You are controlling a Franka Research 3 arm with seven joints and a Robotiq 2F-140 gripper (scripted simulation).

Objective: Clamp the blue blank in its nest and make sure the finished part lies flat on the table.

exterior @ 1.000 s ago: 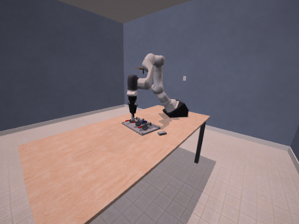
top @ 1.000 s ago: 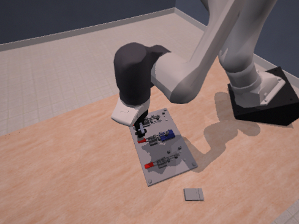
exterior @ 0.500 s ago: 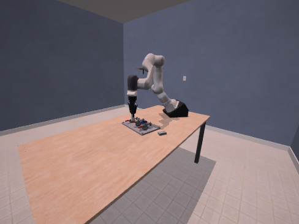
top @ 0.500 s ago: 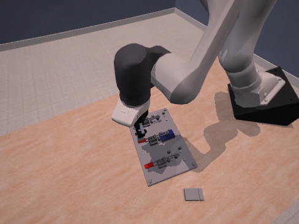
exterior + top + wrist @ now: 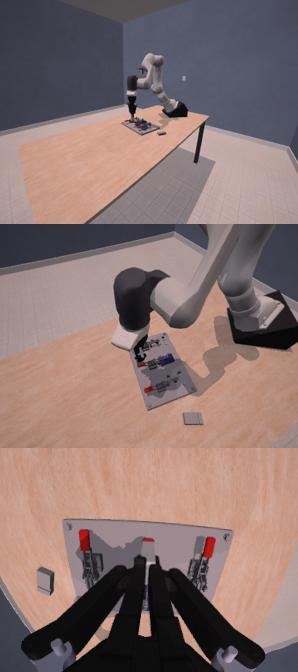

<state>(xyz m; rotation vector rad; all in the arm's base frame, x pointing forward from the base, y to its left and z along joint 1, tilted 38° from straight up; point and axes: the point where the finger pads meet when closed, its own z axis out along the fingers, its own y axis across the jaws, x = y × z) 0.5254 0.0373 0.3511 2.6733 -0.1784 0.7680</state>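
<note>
Fixture plate [image 5: 180,387]: three nests. I see the blue blank [image 5: 166,359] in the middle nest; the other two hold nothing. Finished part [image 5: 193,418] flat on table [image 5: 76,395], apart from plate. My gripper [image 5: 140,357] is clenched on nothing, above the middle clamp's red handle [image 5: 141,365].

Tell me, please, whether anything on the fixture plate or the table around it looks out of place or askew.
Nothing stands out. The blue blank lies in the middle nest of the fixture plate, square to it. The grey slotted part lies flat on the table, apart from the plate. The shut, empty gripper is at the middle clamp's red handle; lock state unclear.
</note>
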